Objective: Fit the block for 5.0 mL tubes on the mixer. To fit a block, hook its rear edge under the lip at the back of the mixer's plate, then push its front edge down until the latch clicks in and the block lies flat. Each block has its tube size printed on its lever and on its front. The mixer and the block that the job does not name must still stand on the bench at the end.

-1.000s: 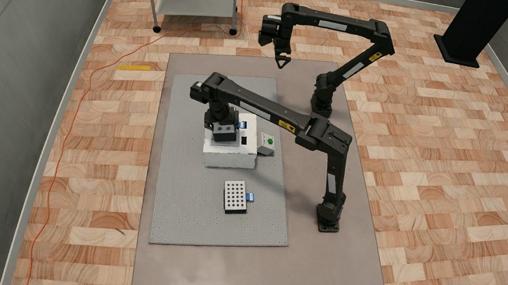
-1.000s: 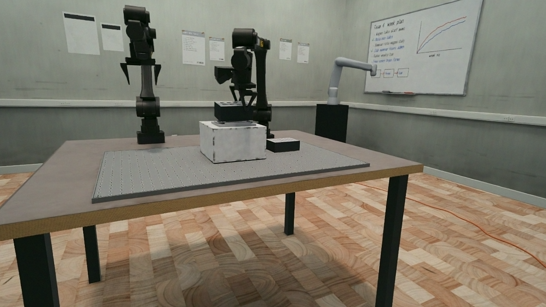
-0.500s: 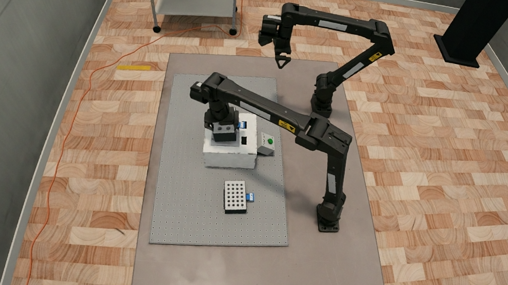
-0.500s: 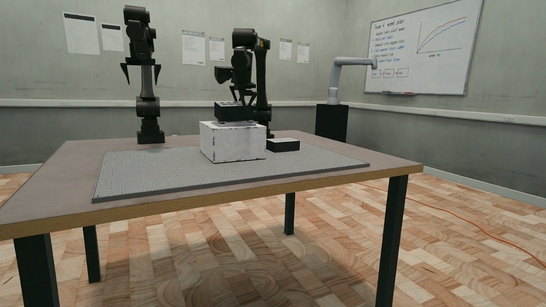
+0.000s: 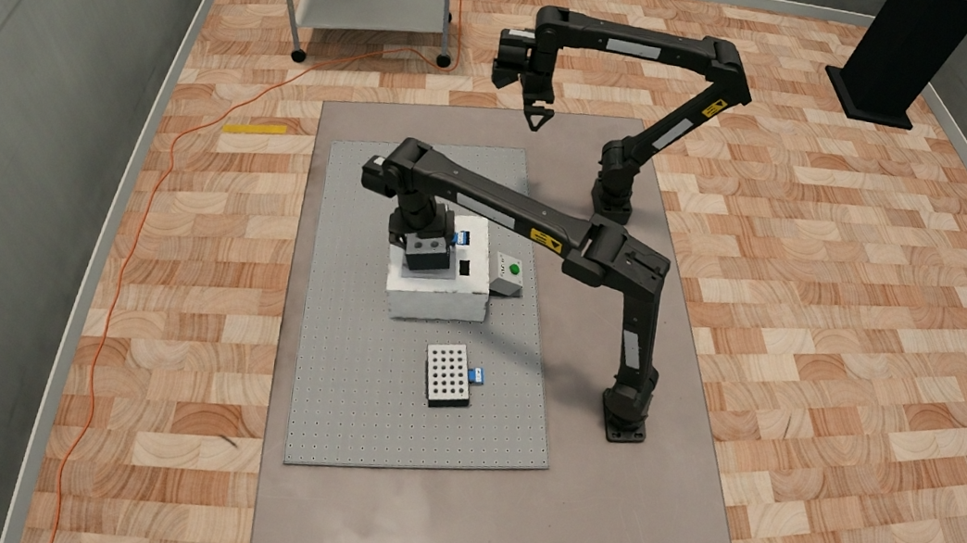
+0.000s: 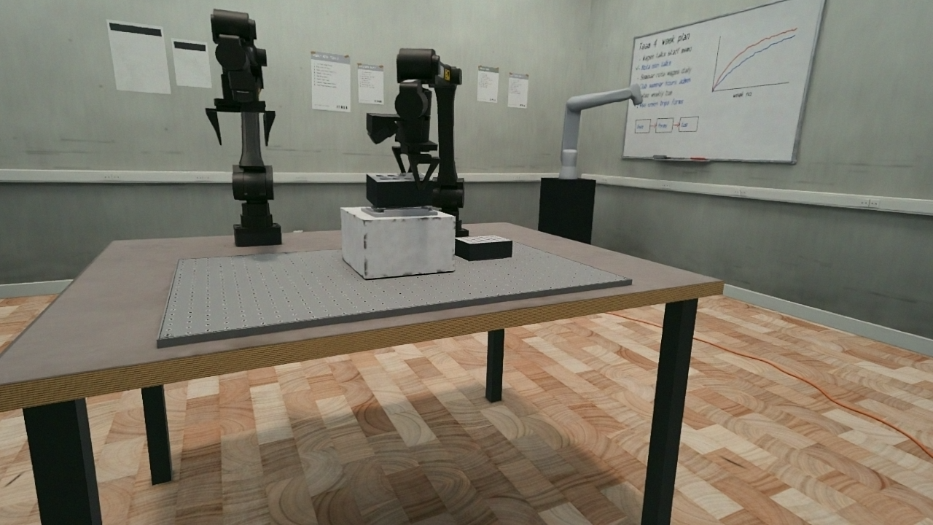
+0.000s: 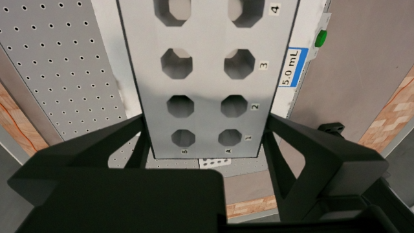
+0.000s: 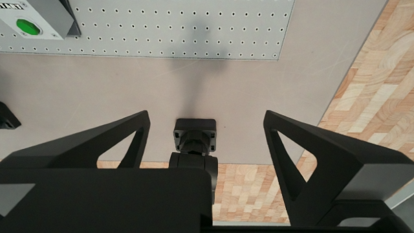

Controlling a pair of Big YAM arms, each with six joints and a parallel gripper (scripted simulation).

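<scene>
While the 5.0 mL label (image 5: 463, 237) (image 7: 292, 67) is made readable only in the left wrist view, the block (image 5: 427, 257) (image 6: 393, 192) (image 7: 207, 87) is clamped between the left pincer's (image 5: 426, 237) (image 6: 415, 177) (image 7: 206, 118) downward-pointed fingers, above the mixer (image 5: 437, 305) (image 6: 407, 244) (image 7: 118, 61).

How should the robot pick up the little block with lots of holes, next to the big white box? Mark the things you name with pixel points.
Probably from straight above, squeezing the two long sides near one end. The block (image 5: 448, 370) (image 6: 484, 249) (image 7: 215, 164) lies flat, and its blue lever (image 5: 476, 375) sticks out mid-side.
</scene>
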